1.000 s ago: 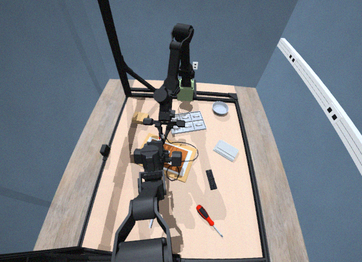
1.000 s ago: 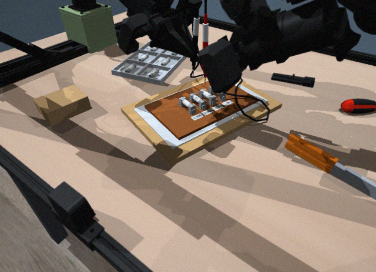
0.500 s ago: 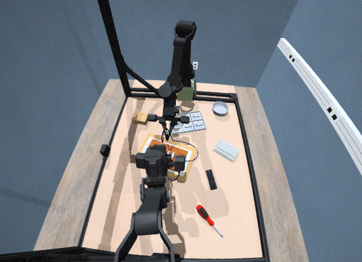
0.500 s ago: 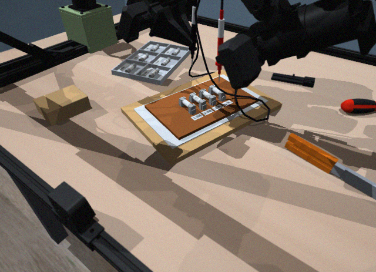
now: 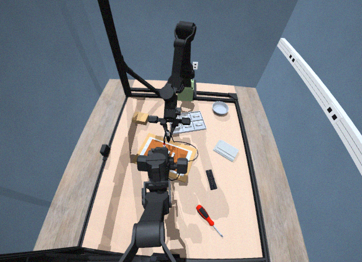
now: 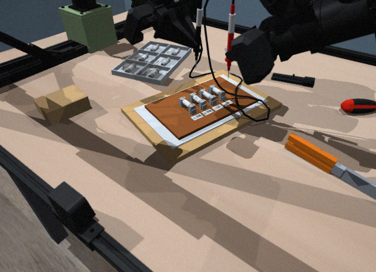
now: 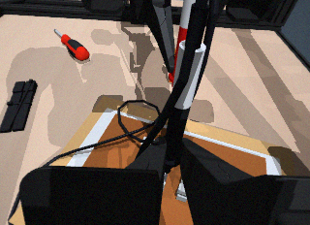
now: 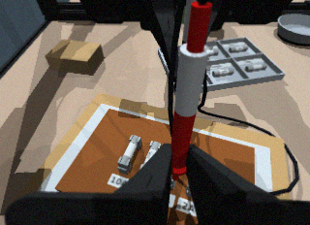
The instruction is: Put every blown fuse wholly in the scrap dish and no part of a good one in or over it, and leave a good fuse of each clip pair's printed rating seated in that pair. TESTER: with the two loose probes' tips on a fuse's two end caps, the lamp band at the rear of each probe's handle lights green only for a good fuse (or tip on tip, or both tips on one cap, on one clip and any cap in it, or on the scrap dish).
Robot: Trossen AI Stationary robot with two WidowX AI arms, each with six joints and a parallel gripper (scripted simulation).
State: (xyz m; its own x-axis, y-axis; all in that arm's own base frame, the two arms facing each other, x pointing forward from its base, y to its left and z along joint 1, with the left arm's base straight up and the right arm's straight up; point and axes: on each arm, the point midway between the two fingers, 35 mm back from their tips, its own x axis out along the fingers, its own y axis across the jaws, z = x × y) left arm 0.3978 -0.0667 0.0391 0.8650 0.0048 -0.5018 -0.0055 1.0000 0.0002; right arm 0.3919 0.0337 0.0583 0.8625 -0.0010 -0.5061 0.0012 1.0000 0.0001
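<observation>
Currently testing, by my reading. Exterior view, near to far. Brown board, centre: four clipped fuses in a row, all seated. Beyond, toward 1 o'clock, right hand clenched on the red probe, its tip above the board's far margin, off every cap. At 12 o'clock, left hand grasping the black probe, tip off the fuses too. Bands look white; no verdict to log. Tray at 11 o'clock: six spares, one per compartment. Farthest, top view, 1 o'clock: scrap dish, no fuse seen inside.

Next: probably bring both tips down together, one per end cap of a single fuse, and read the bands. Caution: tips meeting, or sharing one cap, would give false green.
</observation>
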